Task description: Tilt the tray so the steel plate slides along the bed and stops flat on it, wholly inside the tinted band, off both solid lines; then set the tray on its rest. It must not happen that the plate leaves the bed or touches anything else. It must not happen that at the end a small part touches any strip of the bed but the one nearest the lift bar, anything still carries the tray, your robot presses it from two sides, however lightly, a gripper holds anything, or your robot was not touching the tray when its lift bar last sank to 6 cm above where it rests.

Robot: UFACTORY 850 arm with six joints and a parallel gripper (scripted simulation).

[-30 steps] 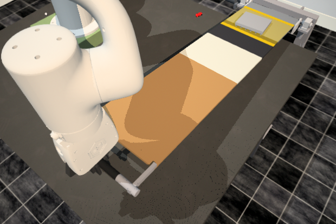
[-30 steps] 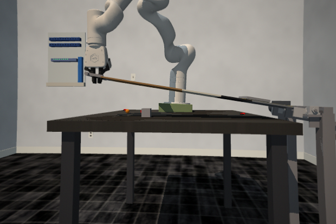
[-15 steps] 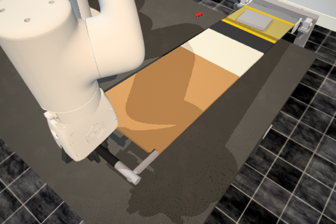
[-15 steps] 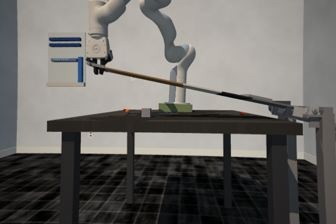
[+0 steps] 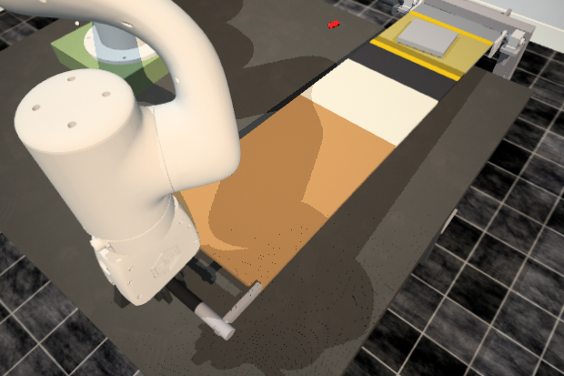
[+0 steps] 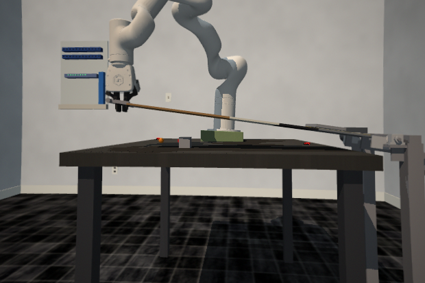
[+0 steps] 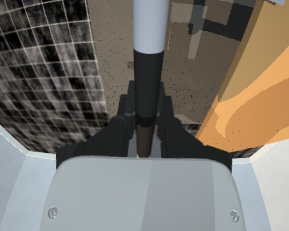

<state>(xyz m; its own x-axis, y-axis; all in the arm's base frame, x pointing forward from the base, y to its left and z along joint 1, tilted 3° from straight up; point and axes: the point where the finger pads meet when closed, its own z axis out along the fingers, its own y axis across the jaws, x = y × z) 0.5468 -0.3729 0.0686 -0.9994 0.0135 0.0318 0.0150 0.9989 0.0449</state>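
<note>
The long tray (image 5: 318, 147) has orange, cream, black and yellow-tinted sections. It is tilted, with its near end raised and its far end at the hinge (image 6: 374, 140). The grey steel plate (image 5: 428, 38) lies flat in the yellow-tinted band (image 5: 430, 45), between the two solid yellow lines and touching neither. My gripper (image 7: 145, 92) is shut on the tray's handle bar (image 7: 149, 67) at the raised end. From the side, the gripper (image 6: 121, 102) holds that end well above the table. The handle's white end (image 5: 214, 319) sticks out past my wrist.
The hinge frame (image 5: 460, 11) stands at the table's far right edge. A small grey block (image 6: 184, 142) sits on the table under the raised tray. A red marker (image 5: 334, 24) and an orange ball (image 6: 160, 140) lie on the table. My green base (image 6: 221, 135) is behind the tray.
</note>
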